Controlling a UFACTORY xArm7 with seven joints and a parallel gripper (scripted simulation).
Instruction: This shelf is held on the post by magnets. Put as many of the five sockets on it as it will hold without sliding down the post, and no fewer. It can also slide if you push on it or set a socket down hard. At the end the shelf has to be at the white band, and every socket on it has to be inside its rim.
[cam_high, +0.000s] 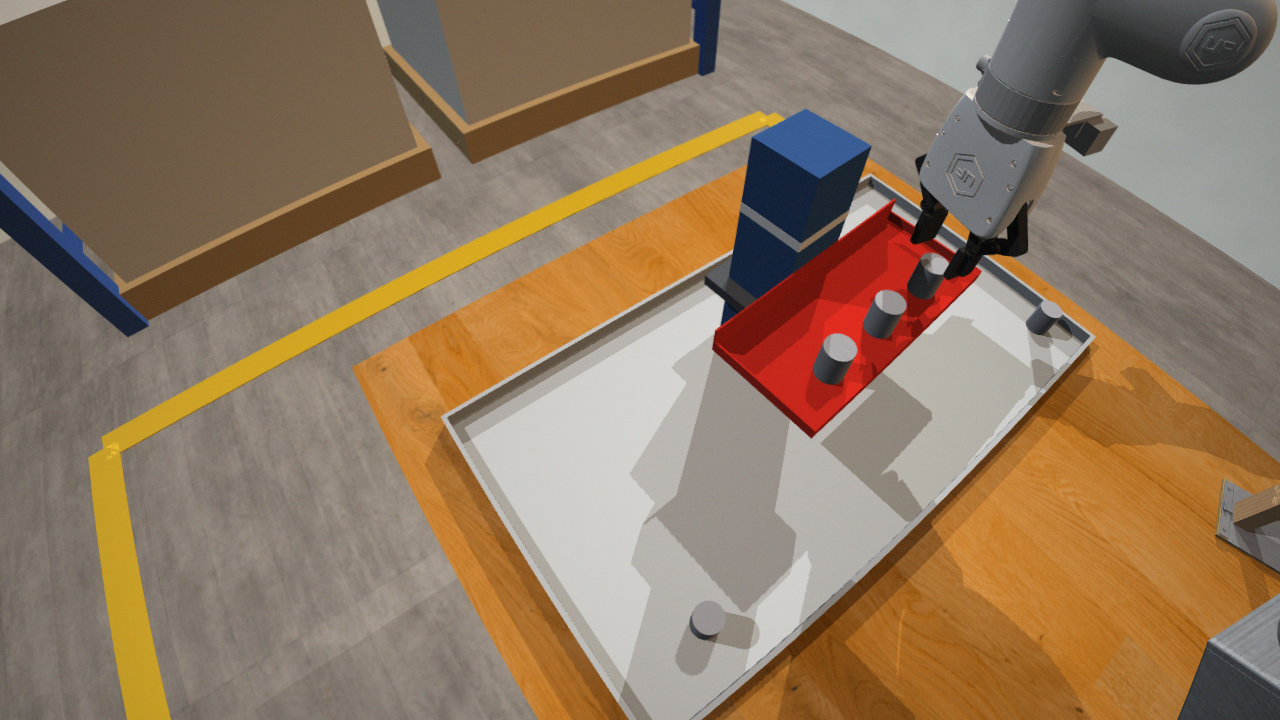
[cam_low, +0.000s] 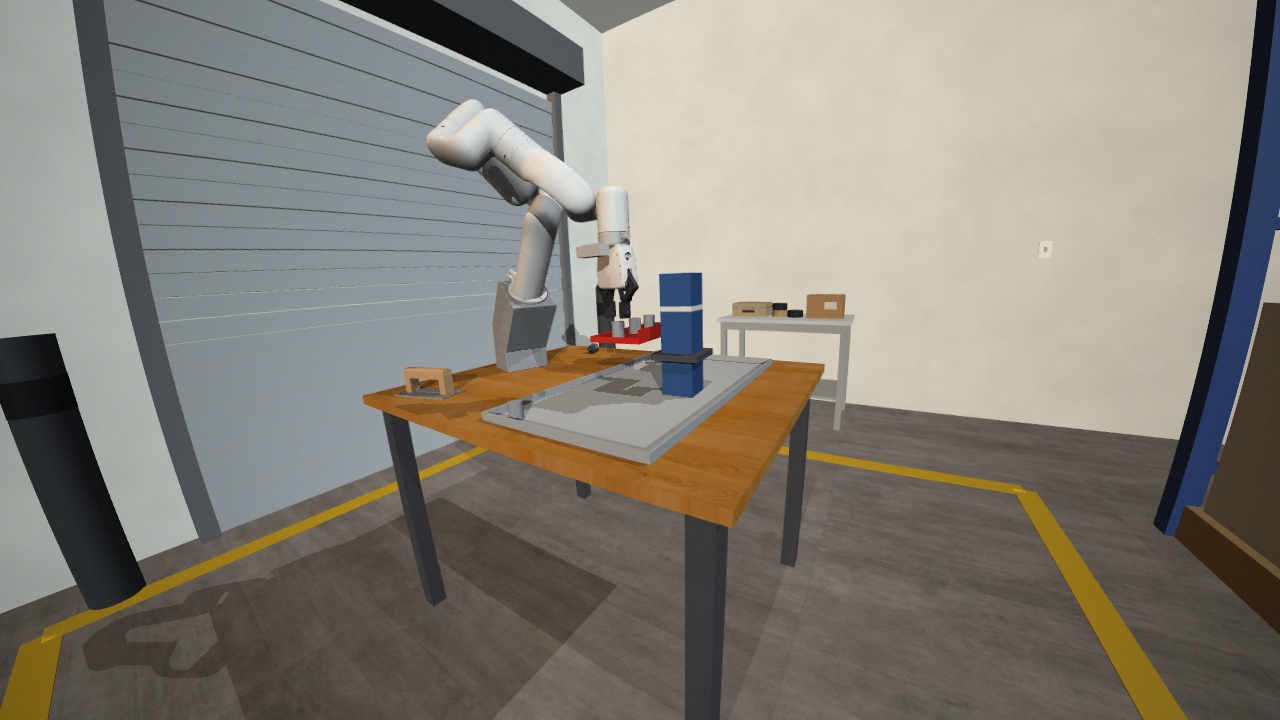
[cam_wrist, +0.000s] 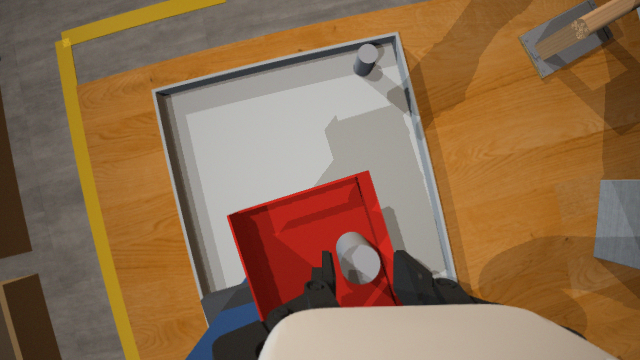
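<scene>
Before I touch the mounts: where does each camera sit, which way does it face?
Top: high, on the post's side, angled down at the red shelf; gripper and wrist show.
Exterior: standing off past a table corner, facing across it; whole arm shows.
Wrist: on the arm's end, facing down past the fingers; pale housing fills the bottom.
Top and wrist share the wooden handle.
</scene>
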